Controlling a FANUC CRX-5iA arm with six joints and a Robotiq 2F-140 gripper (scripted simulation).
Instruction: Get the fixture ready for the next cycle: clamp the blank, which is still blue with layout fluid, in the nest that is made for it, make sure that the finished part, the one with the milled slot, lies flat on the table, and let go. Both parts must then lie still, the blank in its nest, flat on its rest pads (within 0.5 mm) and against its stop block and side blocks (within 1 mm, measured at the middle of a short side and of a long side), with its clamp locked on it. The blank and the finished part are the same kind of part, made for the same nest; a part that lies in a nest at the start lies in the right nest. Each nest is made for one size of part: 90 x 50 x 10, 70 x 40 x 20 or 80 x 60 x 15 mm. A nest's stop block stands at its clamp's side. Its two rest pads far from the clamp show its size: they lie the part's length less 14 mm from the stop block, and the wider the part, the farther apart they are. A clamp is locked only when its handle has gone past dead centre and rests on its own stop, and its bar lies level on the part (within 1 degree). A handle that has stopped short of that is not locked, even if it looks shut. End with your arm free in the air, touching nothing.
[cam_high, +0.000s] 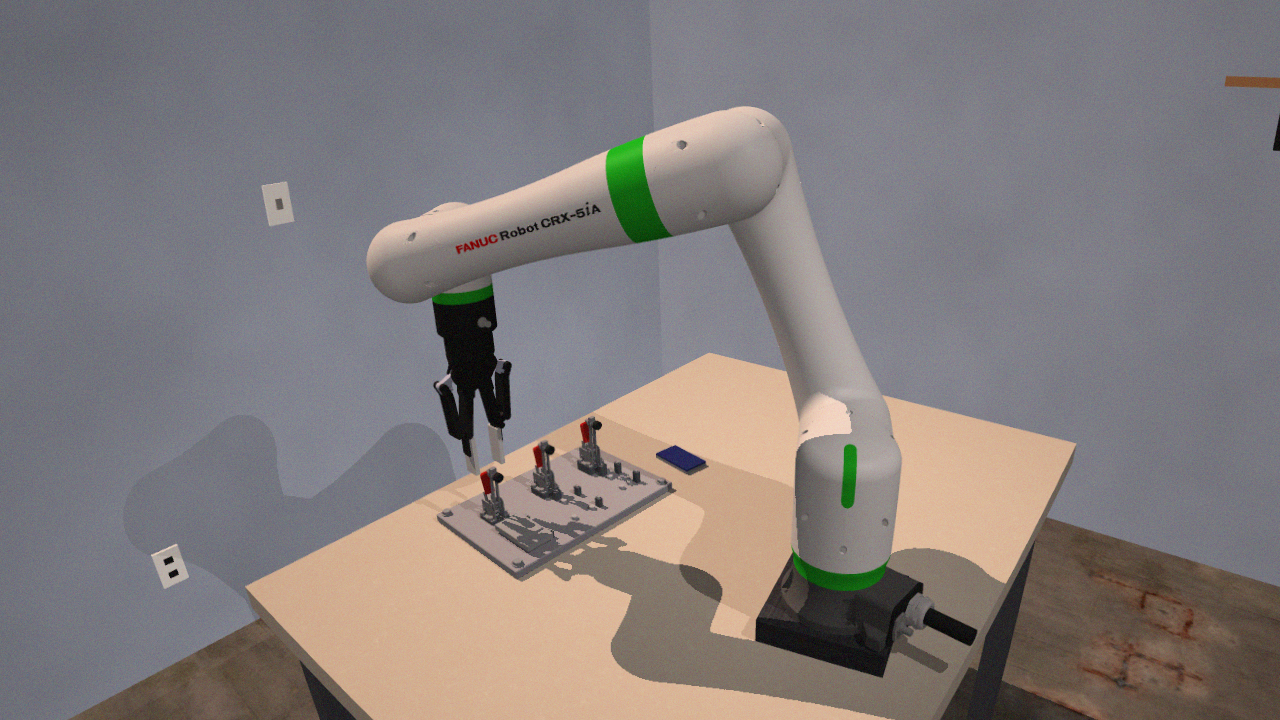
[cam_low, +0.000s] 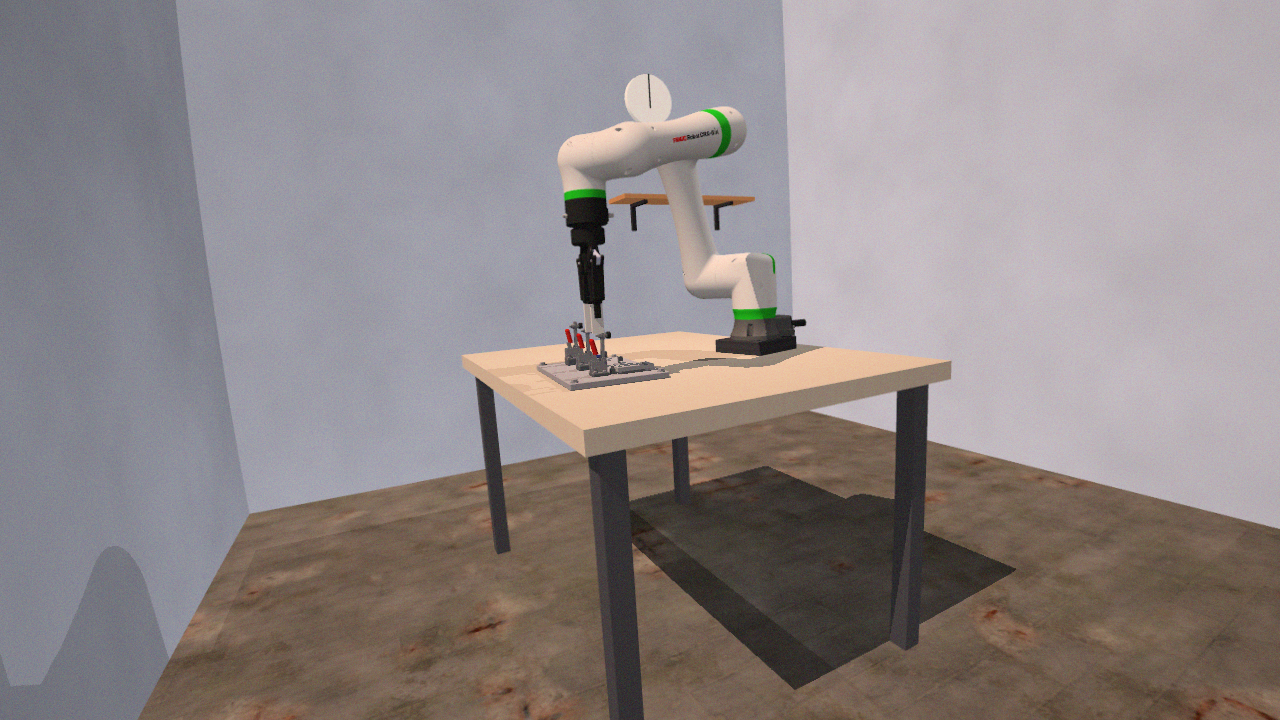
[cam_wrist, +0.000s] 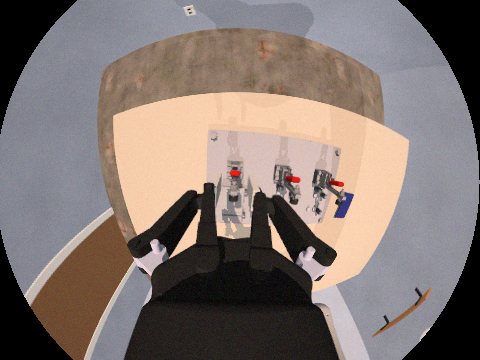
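Note:
The blue blank (cam_high: 682, 458) (cam_wrist: 344, 205) lies flat on the table beside the far end of the fixture plate (cam_high: 472, 537) (cam_wrist: 255, 145). A grey part (cam_high: 526, 534) (cam_wrist: 241, 209) lies low in the nearest nest, partly in shadow; its slot cannot be made out. The nearest clamp (cam_high: 492, 507) (cam_wrist: 235, 165), the middle clamp (cam_high: 544, 480) (cam_wrist: 281, 175) and the far clamp (cam_high: 590, 458) (cam_wrist: 321, 178) all have red handles and bars standing up, unlocked. My gripper (cam_high: 486, 465) (cam_low: 595, 334) (cam_wrist: 234, 181) points down above the nearest clamp, fingers partly open, one on each side of its line, holding nothing.
The middle and far nests show short upright pins and blocks with no part on them. The raised bars and knobs of the middle and far clamps stand beside my gripper. The robot base (cam_high: 836, 626) (cam_low: 756, 345) stands on the table (cam_high: 358, 617) (cam_low: 760, 394).

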